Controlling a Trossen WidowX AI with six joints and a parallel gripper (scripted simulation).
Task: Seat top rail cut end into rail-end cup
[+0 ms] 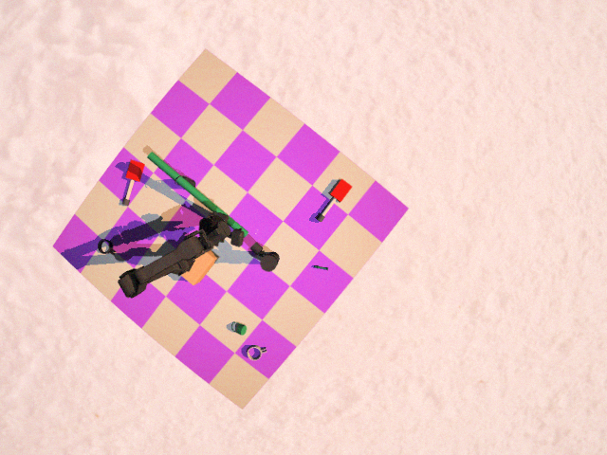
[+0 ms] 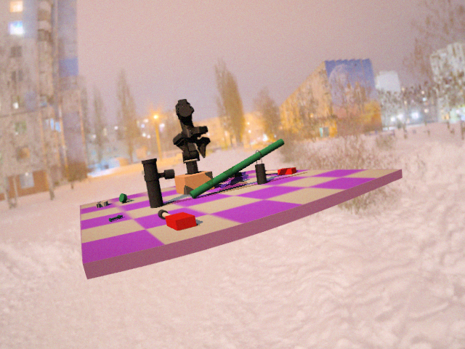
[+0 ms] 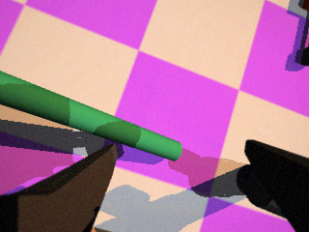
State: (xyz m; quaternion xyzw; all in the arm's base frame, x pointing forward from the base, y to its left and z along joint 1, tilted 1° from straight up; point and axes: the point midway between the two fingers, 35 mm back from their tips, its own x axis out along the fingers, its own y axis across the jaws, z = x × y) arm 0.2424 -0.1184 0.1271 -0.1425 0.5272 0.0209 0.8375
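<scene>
The green rail (image 1: 195,195) (image 2: 236,169) (image 3: 103,123) slopes through the thin loop (image 2: 258,151) above the small black post (image 2: 261,174). Its far end is high. Its cut end is low, at or near the board, beside and below the rail-end cup (image 1: 256,246) (image 2: 169,174) and apart from it. The cup sticks out from the brace band near the top of the big black post (image 1: 268,261) (image 2: 154,195). My gripper (image 3: 179,147) is wide open and empty. It hangs above the rail's cut end, which shows between the fingertips in the wrist view; contact is not visible.
Two red-headed tools (image 1: 340,190) (image 2: 181,221) lie on the checkered board, one beyond each post. An orange block (image 1: 201,269) (image 2: 184,183) stands under the arm. A green cap (image 1: 238,328) (image 2: 123,198), a ring clamp (image 1: 248,355), a small bolt (image 1: 320,267) (image 2: 115,217) and a dark ring (image 1: 99,245) lie around.
</scene>
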